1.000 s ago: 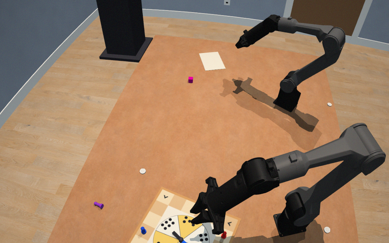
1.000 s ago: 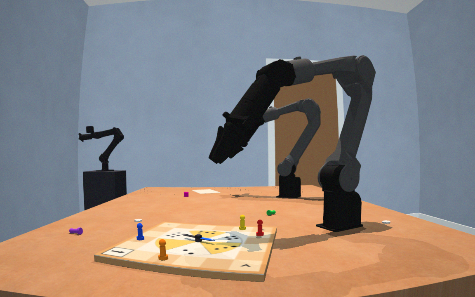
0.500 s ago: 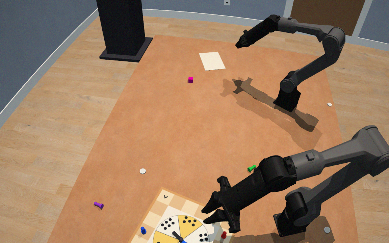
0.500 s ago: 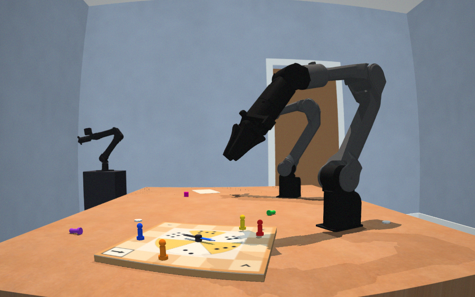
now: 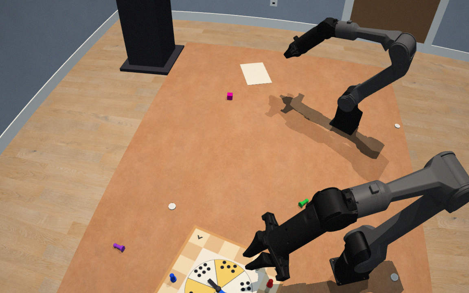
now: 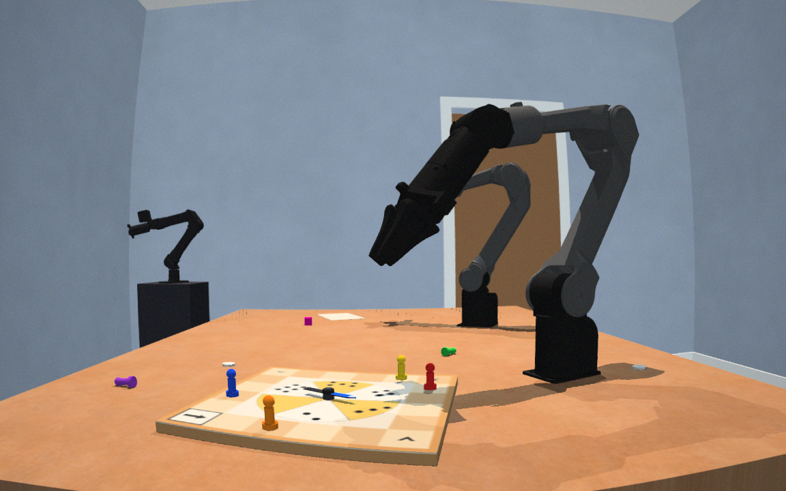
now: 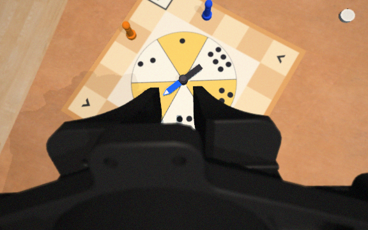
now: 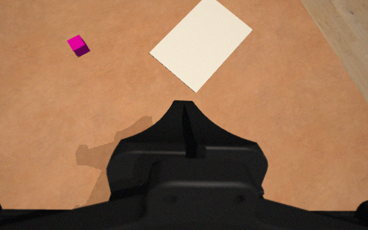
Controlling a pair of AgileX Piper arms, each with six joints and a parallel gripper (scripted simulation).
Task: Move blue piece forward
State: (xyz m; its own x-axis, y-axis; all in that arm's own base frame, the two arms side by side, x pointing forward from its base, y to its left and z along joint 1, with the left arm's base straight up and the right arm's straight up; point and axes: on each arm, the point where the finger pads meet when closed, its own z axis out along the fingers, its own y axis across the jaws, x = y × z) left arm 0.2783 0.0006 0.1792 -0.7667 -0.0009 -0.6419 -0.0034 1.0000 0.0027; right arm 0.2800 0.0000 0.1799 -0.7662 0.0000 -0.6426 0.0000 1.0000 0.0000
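Observation:
The blue piece (image 5: 172,278) (image 6: 231,383) (image 7: 207,13) stands upright on the board (image 5: 199,243) (image 6: 298,447) (image 7: 281,68), on a tan square two squares from the boxed-arrow corner. The spinner pointer (image 6: 328,393) (image 7: 183,79) has its blue tip over a yellow sector in the left wrist view; that sector's dots are hidden there by a finger, and the exterior view shows three dots on it. My left gripper (image 5: 245,261) (image 6: 377,262) (image 7: 176,99) is open and empty, high above the board, away from the blue piece. My right gripper (image 5: 286,55) (image 8: 182,113) is shut and empty, far from the board.
An orange piece (image 6: 269,413) (image 7: 130,32), a red piece (image 5: 269,283) (image 6: 430,378) and a yellow piece (image 6: 400,368) stand on the board. A purple piece (image 5: 119,247) and a green piece (image 5: 303,203) lie off it. A magenta cube (image 8: 78,45) and paper (image 8: 200,45) are farther away.

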